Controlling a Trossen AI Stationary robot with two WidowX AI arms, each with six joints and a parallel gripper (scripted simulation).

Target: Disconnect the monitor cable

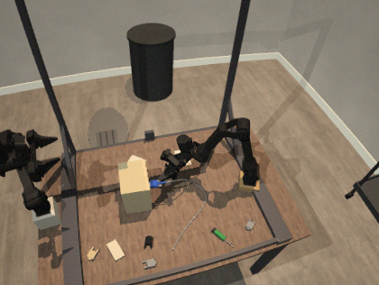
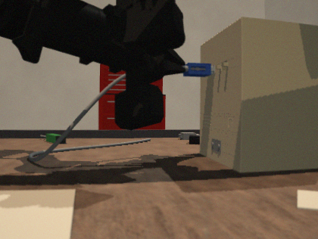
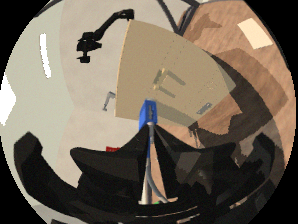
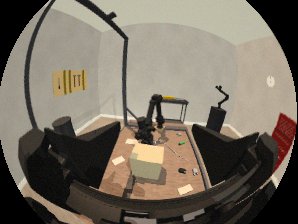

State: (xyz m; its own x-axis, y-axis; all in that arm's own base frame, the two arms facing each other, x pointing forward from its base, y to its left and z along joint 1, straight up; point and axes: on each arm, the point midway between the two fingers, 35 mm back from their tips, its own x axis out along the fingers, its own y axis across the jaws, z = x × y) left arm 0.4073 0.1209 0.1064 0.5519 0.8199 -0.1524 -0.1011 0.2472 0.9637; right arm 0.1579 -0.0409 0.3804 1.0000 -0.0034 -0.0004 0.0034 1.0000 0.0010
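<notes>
The left hand (image 1: 163, 179) (image 2: 185, 69) (image 3: 151, 128) (image 4: 152, 146) is drawn nearly shut, its fingertips meeting at the rear of the blue plug (image 1: 154, 183) (image 2: 197, 71) (image 3: 148, 112) (image 4: 155, 144). It appears to pinch a thumbscrew (image 2: 185, 69) (image 3: 151, 128), though the fingers hide most of that small head. The right hand (image 1: 59, 149) (image 3: 77, 49) (image 4: 157, 126) stands wide open, holding nothing, well apart from the plug on the far side of the housing (image 1: 135, 178) (image 2: 280, 68) (image 3: 145, 60) (image 4: 147, 155).

The plug lies just ahead of the left hand's tips, up against the back panel (image 2: 217, 110); how deeply it is seated cannot be told. The cable (image 1: 207, 198) (image 2: 87, 107) (image 3: 157, 187) (image 4: 175, 150) runs back beneath that hand and down to the counter (image 1: 131, 225) (image 2: 189, 219) (image 3: 280, 55) (image 4: 112, 182).

The step in hand seems to be undoing a thumbscrew. Next, the left hand should turn about the screw's own axis, with a light grip and no sideways push, since a skewed wrist could tilt the plug and a hard squeeze might strip the screw. Whether the other screw is already loose cannot be seen. Only when both are free should the hand take the plug body and draw it straight back.
</notes>
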